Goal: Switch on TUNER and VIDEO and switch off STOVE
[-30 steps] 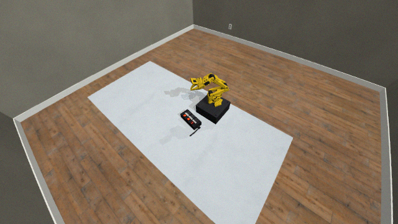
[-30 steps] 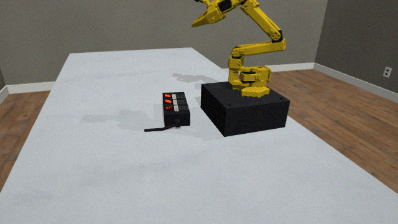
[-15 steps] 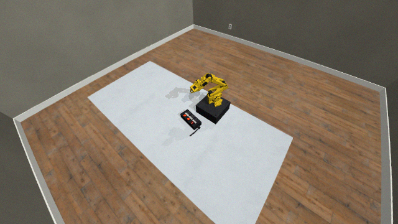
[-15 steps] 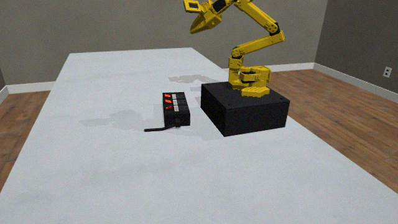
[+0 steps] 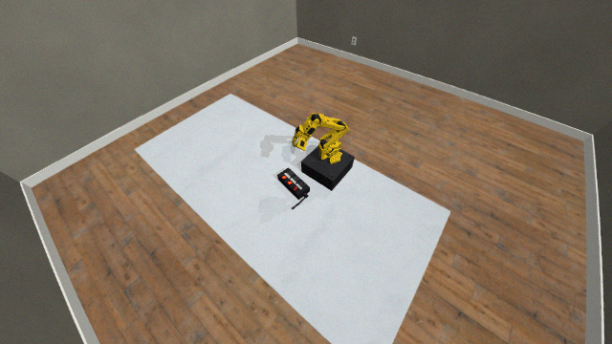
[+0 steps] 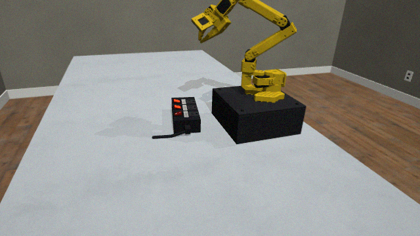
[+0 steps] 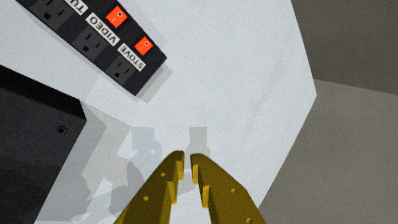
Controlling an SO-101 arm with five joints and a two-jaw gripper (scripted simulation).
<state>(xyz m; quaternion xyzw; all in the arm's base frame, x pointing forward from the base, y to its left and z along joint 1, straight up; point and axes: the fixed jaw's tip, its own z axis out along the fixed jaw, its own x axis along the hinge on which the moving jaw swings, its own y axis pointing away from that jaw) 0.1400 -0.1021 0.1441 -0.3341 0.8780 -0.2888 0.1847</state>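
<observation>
The black power strip (image 5: 293, 183) (image 6: 186, 115) (image 7: 95, 40) lies face up on the white mat (image 5: 215, 143) (image 6: 98, 183) (image 7: 230, 75), just beside the arm's black base. It has three red rocker switches in a row. In the wrist view I read the labels VIDEO (image 7: 102, 30) and STOVE (image 7: 131, 59), each next to its red switch; the TUNER label is cut off at the top edge. I cannot tell which way each rocker is tipped. My gripper (image 5: 300, 146) (image 6: 205, 39) (image 7: 186, 160) is shut and empty. It hangs high above the mat, beyond the strip's STOVE end, and touches nothing.
The black base box (image 5: 327, 169) (image 6: 259, 115) (image 7: 30, 150) stands close to the strip's side. The strip's short black cord (image 5: 298, 204) (image 6: 164, 136) trails from its near end. Wooden floor and grey walls surround the mat.
</observation>
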